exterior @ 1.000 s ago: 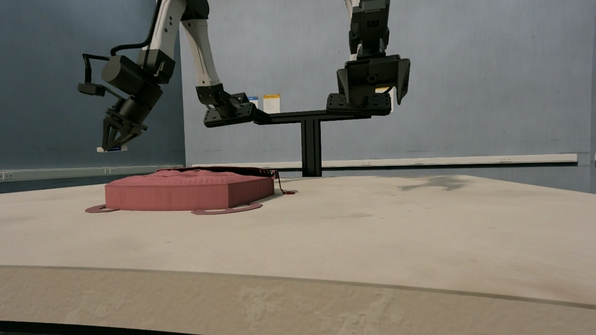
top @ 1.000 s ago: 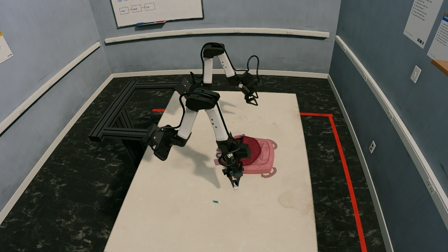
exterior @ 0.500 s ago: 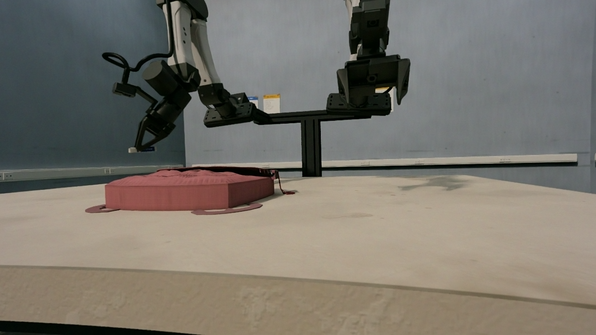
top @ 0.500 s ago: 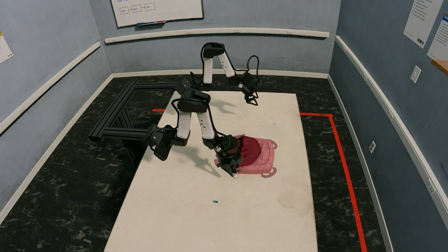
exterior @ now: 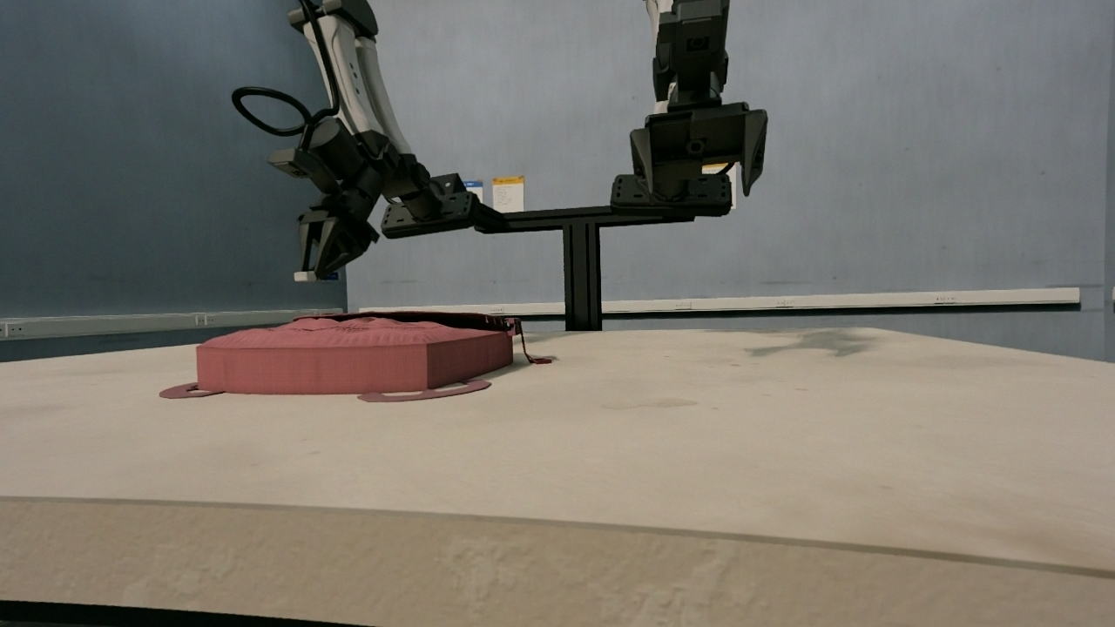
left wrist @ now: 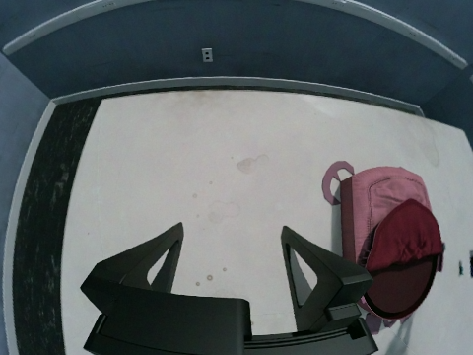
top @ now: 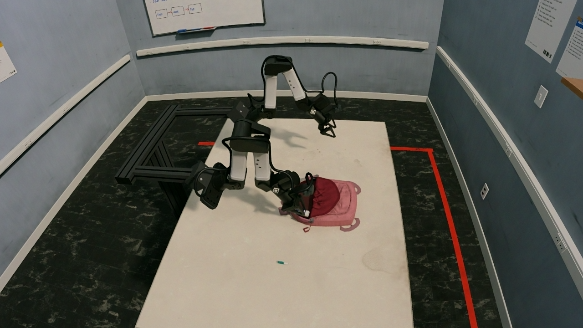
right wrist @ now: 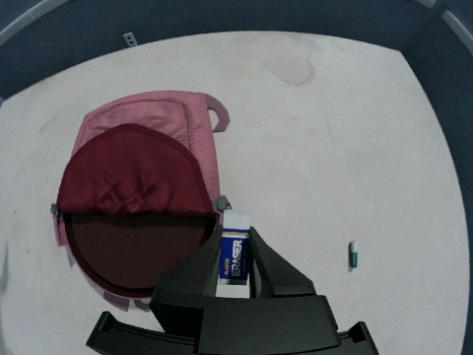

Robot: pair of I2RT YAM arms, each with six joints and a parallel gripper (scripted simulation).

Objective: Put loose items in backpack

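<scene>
Grips the eraser [top: 306, 213] [exterior: 305, 276] [right wrist: 236, 248] in the right claw [top: 303, 211] [exterior: 312, 271] [right wrist: 236, 231] above the backpack's [top: 346, 203] [exterior: 312, 367] [left wrist: 391, 184] [right wrist: 168, 109] edge, lettering readable only from the right wrist. Spreads the left claw [top: 327, 133] [exterior: 694, 186] [left wrist: 233, 230] wide. Shows a green-and-white stick [top: 281, 262] [left wrist: 461, 267] [right wrist: 353, 254] on the counter [top: 334, 289] [exterior: 592, 460] [left wrist: 163, 148] [right wrist: 384, 173] from top, not exterior.

right gripper [top: 303, 208] [exterior: 312, 268] [right wrist: 236, 230]: i've brought it toward the worktop [top: 228, 281] [exterior: 701, 460] [left wrist: 148, 148] [right wrist: 345, 148] edge on the whiteboard [top: 207, 16] side, away from the opposite edge, over the last second.
eraser [top: 306, 213] [exterior: 305, 276] [right wrist: 236, 247]: it has travelled along with the gripper. a second ago i saw it past the side of the backpack [top: 345, 203] [exterior: 312, 366] [right wrist: 197, 115]; in my top view it now overlaps the bag's side by the opening.
right arm [top: 261, 166] [exterior: 350, 74]: its two white links have drawn closer together, more folded than a second ago.
arm shadow [top: 260, 202]: it has pulled back toward that same whiteboard-side edge.
</scene>
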